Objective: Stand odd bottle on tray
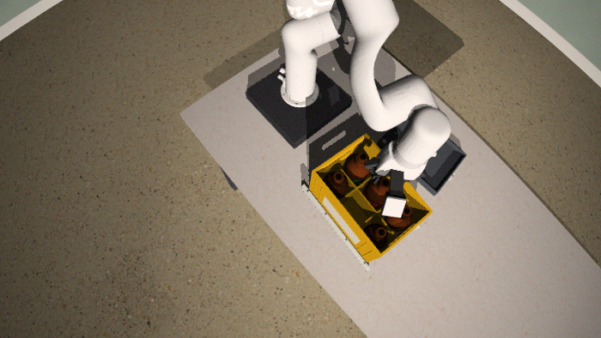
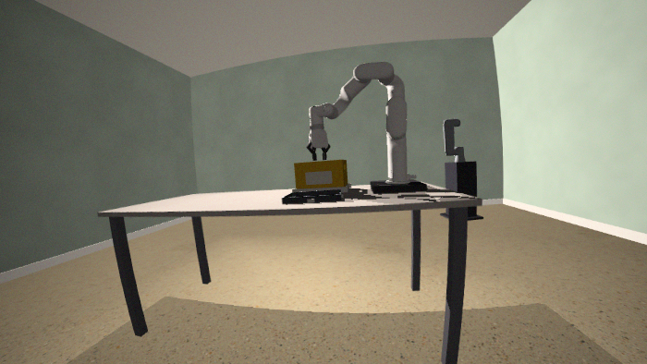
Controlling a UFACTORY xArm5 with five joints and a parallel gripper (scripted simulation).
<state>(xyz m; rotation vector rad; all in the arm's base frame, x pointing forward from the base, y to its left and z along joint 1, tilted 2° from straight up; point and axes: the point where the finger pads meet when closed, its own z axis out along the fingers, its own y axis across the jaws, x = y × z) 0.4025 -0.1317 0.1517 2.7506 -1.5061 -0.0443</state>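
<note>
A yellow crate [image 1: 369, 197] stands on the table and holds several brown bottles, among them one at the back [image 1: 357, 165], one in the middle [image 1: 378, 190] and one at the front [image 1: 378, 233]. In the side view only the crate [image 2: 321, 174] shows; its walls hide the bottles. My gripper [image 2: 319, 156] points down, open and empty, with its fingertips just above the crate's top edge. From above, the gripper [image 1: 381, 177] is over the middle of the crate, close to the middle bottle. A dark tray [image 1: 442, 165] lies beside the crate, partly hidden by my arm; it also shows in the side view [image 2: 314, 198].
The arm's black base plate [image 1: 298, 105] is behind the crate. A dark block with a slot [image 1: 332, 143] sits against the crate's back side. A black post with a grey bracket [image 2: 458, 162] stands at the table edge.
</note>
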